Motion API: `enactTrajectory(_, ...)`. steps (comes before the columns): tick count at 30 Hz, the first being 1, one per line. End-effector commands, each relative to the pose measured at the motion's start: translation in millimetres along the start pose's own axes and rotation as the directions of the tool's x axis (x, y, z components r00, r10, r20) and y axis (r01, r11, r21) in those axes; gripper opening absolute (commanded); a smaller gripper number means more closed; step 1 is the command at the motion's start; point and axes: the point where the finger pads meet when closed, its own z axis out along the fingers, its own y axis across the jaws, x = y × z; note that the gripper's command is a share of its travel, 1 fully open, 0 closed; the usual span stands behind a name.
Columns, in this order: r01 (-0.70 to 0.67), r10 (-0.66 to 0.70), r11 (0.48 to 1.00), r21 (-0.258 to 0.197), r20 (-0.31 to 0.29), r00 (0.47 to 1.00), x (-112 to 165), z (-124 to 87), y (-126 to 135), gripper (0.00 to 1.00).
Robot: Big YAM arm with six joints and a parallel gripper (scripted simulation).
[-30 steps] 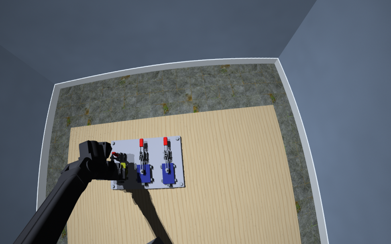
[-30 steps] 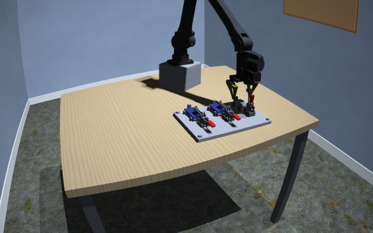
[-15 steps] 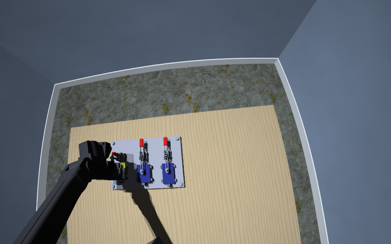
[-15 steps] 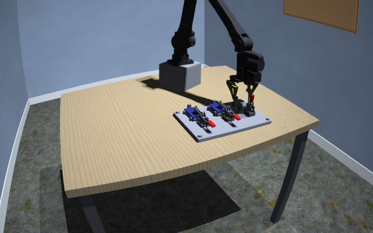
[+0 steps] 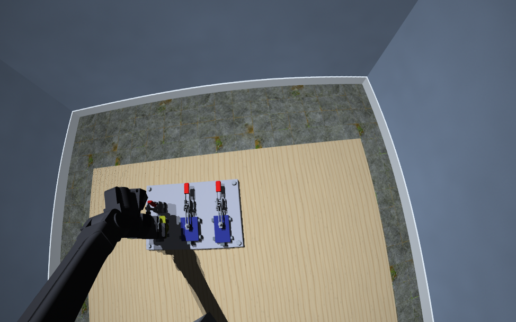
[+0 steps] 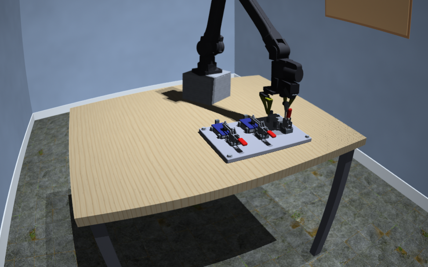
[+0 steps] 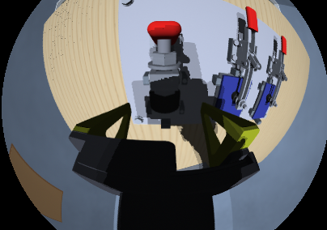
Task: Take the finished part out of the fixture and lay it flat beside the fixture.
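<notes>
A grey fixture plate [image 5: 195, 214] lies on the wooden table with three toggle clamps. Two blue blanks [image 5: 190, 229] [image 5: 222, 231] sit clamped, their red handles lying flat. The third clamp's red handle [image 6: 289, 112] stands raised; in the wrist view it shows as a red cap [image 7: 163, 29]. The grey finished part [image 7: 163, 100] sits in that station, in shadow; it also shows in the exterior view [image 6: 271, 120]. My gripper [image 6: 277, 102] is open and empty, fingers pointing down, straddling the space just above the grey part. The gripper also shows in the wrist view [image 7: 167, 132].
The arm's grey base block [image 6: 206, 85] stands at the far side of the table. The fixture plate [image 6: 255, 139] lies near the table's right edge. The raised clamp handle stands close beside one finger.
</notes>
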Motion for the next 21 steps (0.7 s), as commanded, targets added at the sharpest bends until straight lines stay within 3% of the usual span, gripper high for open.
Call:
enactTrajectory(1, 0.005, -0.005, 1.0, 0.006, -0.008, 1.0, 4.7, 8.2, 4.6, 0.92)
enactTrajectory(21, 0.005, -0.005, 1.0, 0.0, 0.015, 1.0, 1.3, -1.4, 6.2, 0.92)
